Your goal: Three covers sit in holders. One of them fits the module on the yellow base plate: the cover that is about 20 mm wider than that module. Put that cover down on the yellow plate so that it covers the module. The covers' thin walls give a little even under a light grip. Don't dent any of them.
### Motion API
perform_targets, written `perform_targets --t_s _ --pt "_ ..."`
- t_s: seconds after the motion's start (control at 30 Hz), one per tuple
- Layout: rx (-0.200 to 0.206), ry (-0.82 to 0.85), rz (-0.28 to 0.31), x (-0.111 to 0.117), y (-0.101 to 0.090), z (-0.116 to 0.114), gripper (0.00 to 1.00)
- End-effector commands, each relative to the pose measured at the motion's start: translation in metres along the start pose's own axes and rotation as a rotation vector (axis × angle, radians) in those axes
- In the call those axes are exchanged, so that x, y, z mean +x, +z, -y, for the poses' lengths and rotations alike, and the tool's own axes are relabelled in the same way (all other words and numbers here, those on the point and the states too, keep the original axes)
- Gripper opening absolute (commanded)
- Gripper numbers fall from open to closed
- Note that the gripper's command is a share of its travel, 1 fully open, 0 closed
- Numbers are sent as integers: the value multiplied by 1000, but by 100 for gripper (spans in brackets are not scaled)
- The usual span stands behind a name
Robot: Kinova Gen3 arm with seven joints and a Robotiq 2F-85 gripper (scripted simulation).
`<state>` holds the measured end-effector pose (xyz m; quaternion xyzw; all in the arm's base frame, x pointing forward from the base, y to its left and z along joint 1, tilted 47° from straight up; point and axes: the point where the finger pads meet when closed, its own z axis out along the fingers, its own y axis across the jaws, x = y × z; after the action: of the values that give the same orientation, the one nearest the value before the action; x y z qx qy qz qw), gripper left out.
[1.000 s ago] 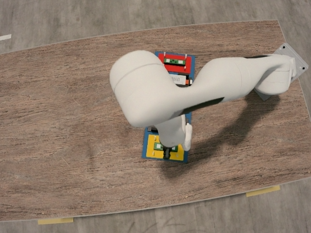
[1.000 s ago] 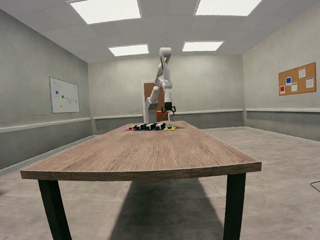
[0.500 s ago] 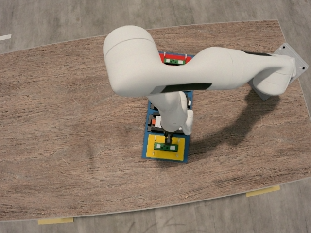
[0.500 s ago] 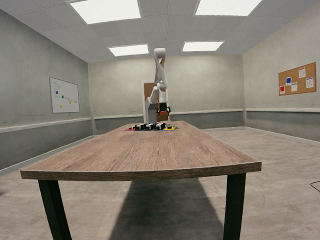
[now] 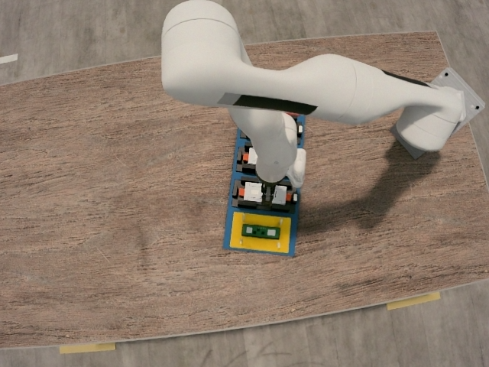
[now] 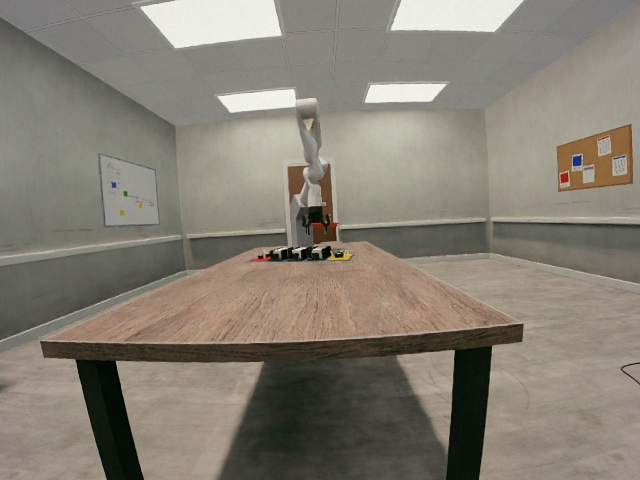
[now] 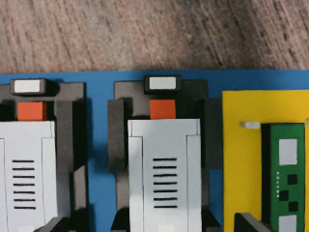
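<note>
My claw (image 5: 268, 193) (image 6: 316, 227) (image 7: 179, 223) stands wide open, nothing in it, above the nearest cover (image 5: 253, 191) (image 6: 321, 250) (image 7: 164, 174), a pale, smooth box with dark slots down its top. That cover sits in a dark, blocky holder (image 5: 260, 206) (image 7: 116, 145) whose upright walls flank it, with an orange block at its end. Just beside lies the flat yellow plate (image 5: 260, 247) (image 6: 346, 257) (image 7: 241, 169); its green module (image 5: 260, 232) (image 6: 339, 253) (image 7: 285, 174), a slim slab, is uncovered amid small pale posts. Another slotted cover (image 7: 29, 174) sits in the neighbouring holder. All share a blue board (image 5: 227, 237) (image 7: 98, 193) on the grainy wooden table (image 5: 137, 197) (image 6: 289, 299) (image 7: 145, 34).
</note>
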<state>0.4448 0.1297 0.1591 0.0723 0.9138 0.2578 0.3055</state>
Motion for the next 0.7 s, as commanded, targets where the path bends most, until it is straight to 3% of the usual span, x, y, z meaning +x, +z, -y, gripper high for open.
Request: perform_targets --t_s 0.0,0.67 --pt "0 0 1 0 0 0 100" --pt "1 0 1 -1 0 1 100"
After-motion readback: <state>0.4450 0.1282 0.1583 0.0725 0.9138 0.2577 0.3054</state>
